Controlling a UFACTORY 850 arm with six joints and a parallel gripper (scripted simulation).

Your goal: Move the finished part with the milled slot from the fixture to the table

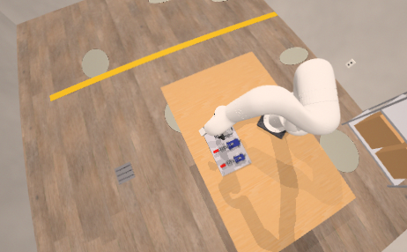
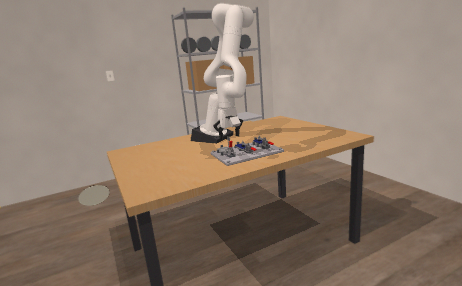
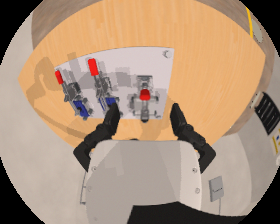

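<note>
A grey fixture plate (image 3: 114,86) lies on the table and carries three nests in a row, each with a red-handled clamp. Two blue blanks (image 3: 80,110) (image 3: 111,104) sit in the left and middle nests, with their clamp handles (image 3: 59,78) (image 3: 94,66) lying lengthwise. The grey finished part (image 3: 143,108) sits in the right nest. Its red handle (image 3: 144,95) shows as a short round knob from above. My gripper (image 3: 144,109) is open wide and empty, a little above that nest, with one finger on each side of the clamp. The plate (image 1: 226,150) (image 2: 247,150) and the gripper (image 1: 221,136) (image 2: 228,131) also show in the top and exterior views.
The arm's black base (image 1: 271,127) stands on the table just behind the fixture. A metal shelf (image 2: 219,65) with boxes stands behind the table. The table's near edge (image 3: 134,141) runs close below the plate in the wrist view.
</note>
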